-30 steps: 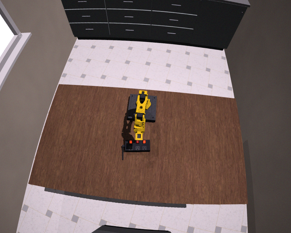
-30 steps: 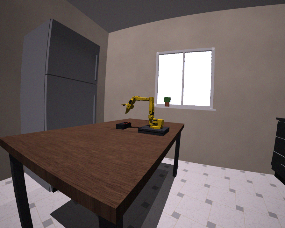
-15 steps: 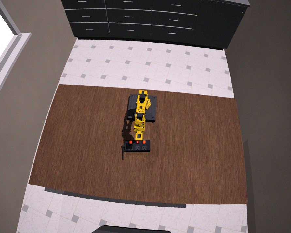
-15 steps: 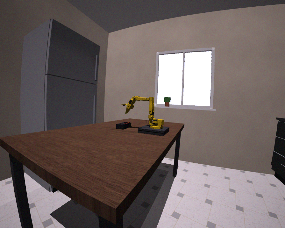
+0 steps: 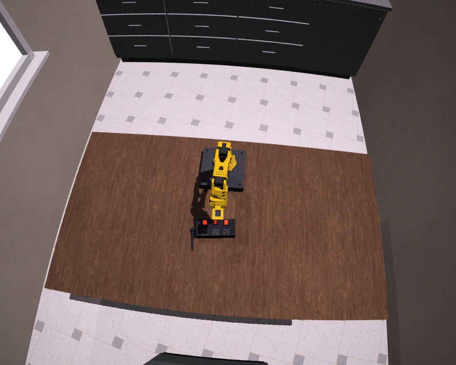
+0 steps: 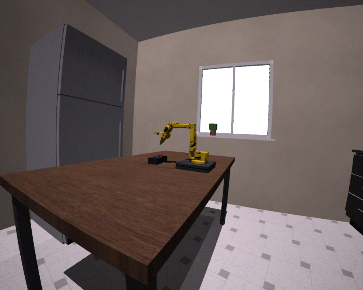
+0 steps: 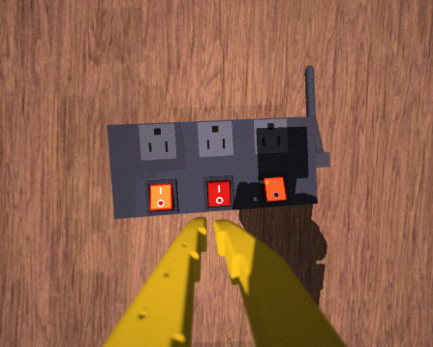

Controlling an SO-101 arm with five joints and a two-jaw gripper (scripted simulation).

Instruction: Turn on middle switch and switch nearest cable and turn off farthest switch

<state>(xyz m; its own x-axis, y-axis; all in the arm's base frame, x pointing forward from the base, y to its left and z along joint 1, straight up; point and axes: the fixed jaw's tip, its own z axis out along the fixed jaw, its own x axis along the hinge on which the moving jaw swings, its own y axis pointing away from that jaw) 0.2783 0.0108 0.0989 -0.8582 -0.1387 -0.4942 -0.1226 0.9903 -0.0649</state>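
Power strip (image 7: pixel 213 167) lies face up; rigid, light, likely to skid. Don't grasp it: press your empty, pressed-together gripper (image 7: pixel 209 232) squarely onto each rocker switch (image 7: pixel 219 193).

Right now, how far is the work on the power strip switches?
Done: the power strip lies right way up, sockets and switches facing up. In hand: the shut, empty pincer hangs above the strip, nearest the middle switch, touching nothing. Left: that darker switch looks different from the two brighter ones; which are on I cannot tell.
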